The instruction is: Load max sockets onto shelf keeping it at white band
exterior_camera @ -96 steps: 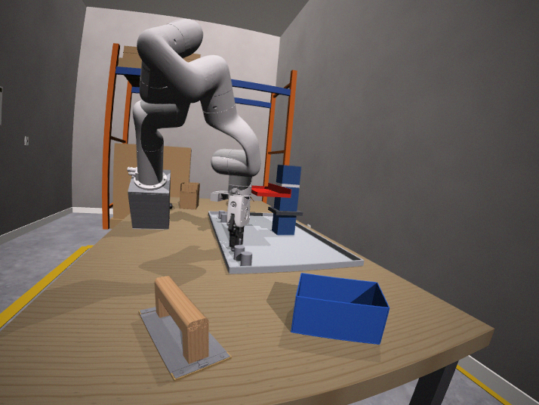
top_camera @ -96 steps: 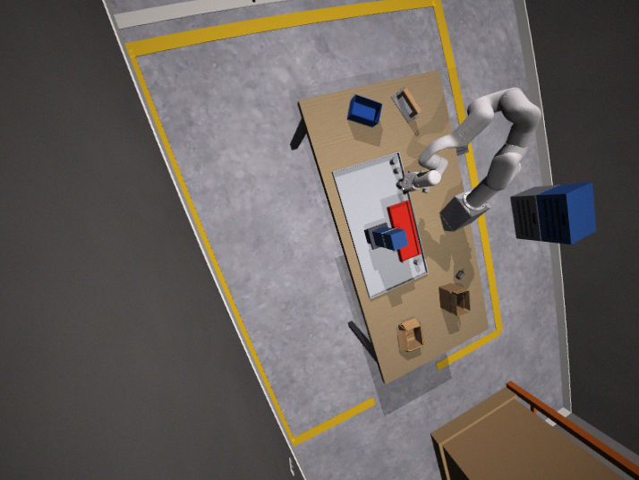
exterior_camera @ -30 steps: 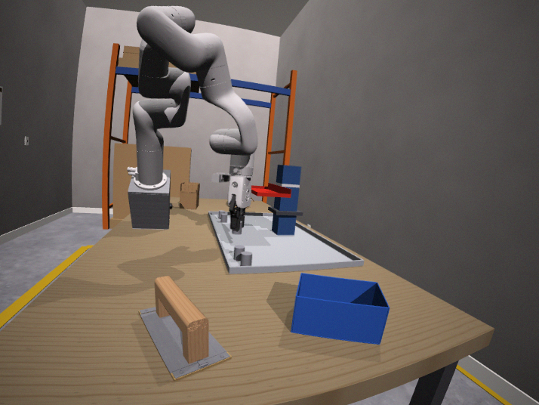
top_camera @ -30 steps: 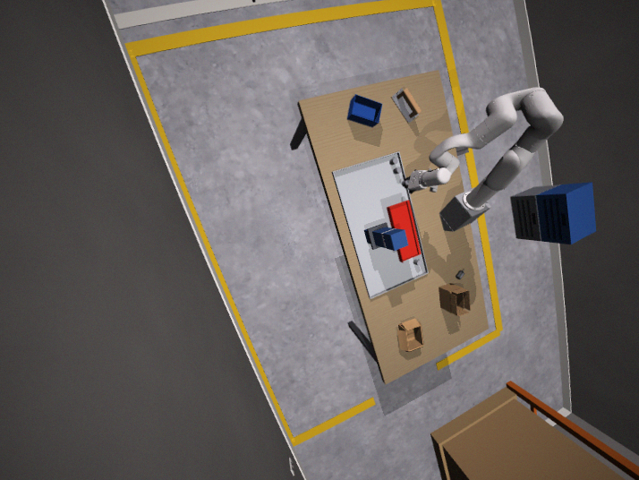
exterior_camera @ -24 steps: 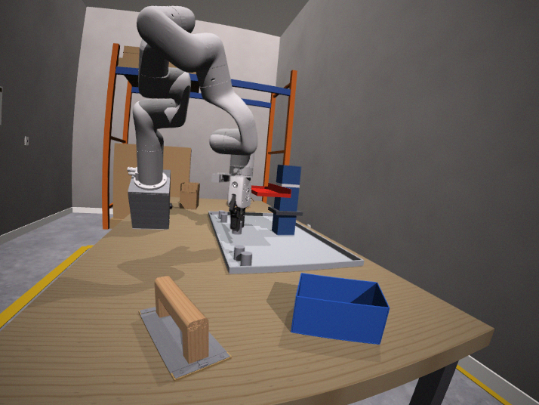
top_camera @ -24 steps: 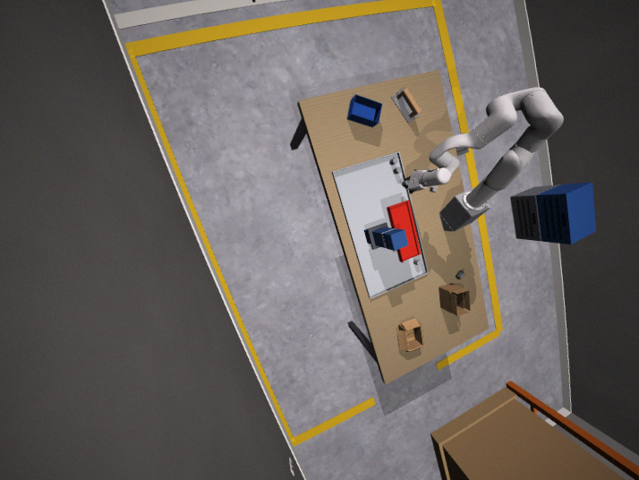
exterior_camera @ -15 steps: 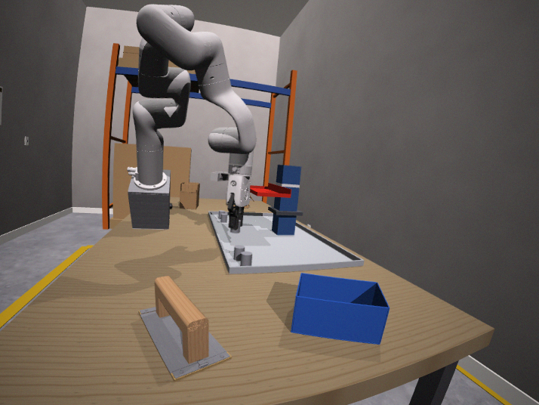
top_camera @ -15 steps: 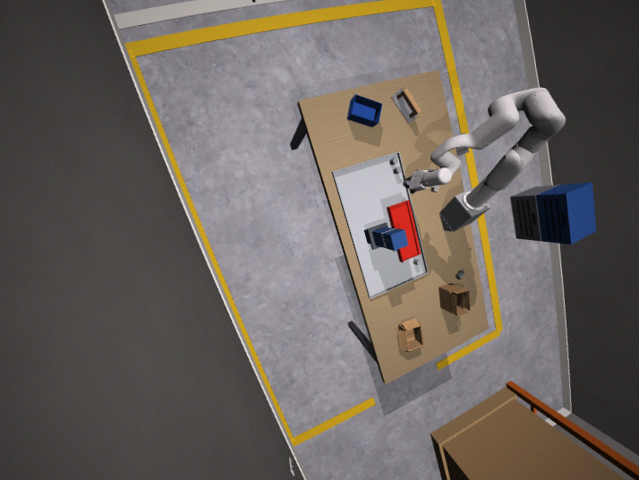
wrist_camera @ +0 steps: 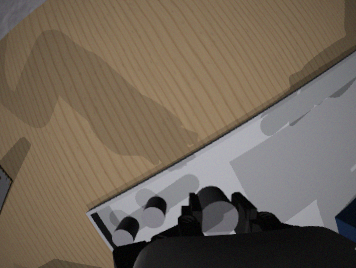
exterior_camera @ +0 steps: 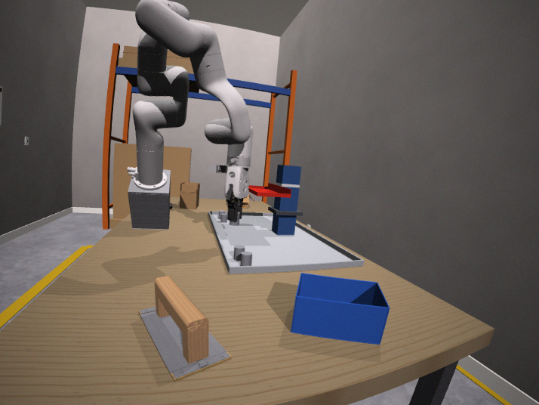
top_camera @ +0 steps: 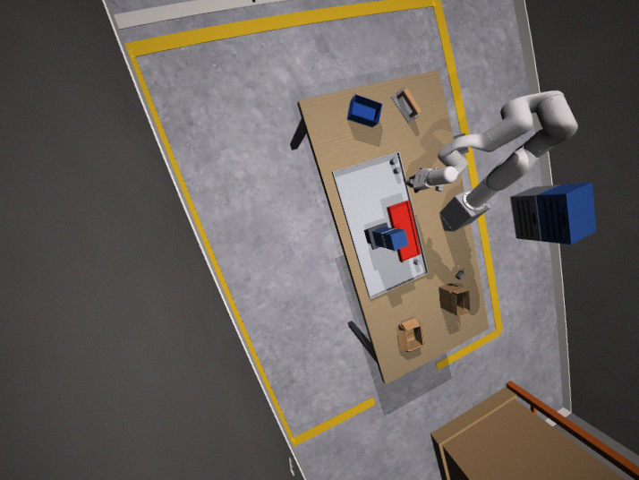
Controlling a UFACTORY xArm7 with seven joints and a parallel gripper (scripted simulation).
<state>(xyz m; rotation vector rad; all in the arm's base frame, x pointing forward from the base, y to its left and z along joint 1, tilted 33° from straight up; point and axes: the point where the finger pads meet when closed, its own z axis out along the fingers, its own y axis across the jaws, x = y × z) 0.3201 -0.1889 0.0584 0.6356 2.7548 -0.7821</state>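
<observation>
A red shelf (exterior_camera: pixel 269 190) with a low rim sits on the blue post (exterior_camera: pixel 287 200) at the white band, and it also shows in the overhead view (top_camera: pixel 404 229). Nothing lies on it. My gripper (exterior_camera: pixel 235 214) is shut on a grey socket (wrist_camera: pixel 215 217) and holds it a little above the grey tray (exterior_camera: pixel 278 244), near the tray's robot-side edge. Two sockets (exterior_camera: pixel 242 254) stand at the tray's near corner and also show in the wrist view (wrist_camera: pixel 141 219). Two more sockets (top_camera: pixel 420 264) stand at the tray's far corner.
A blue bin (exterior_camera: pixel 339 307) and a wooden handle on a grey plate (exterior_camera: pixel 180 320) lie on the near part of the table. Two cardboard boxes (top_camera: pixel 454 298) (top_camera: pixel 410 334) and a small dark object (top_camera: pixel 459 273) lie at the far end. The robot base (exterior_camera: pixel 149 205) stands left of the tray.
</observation>
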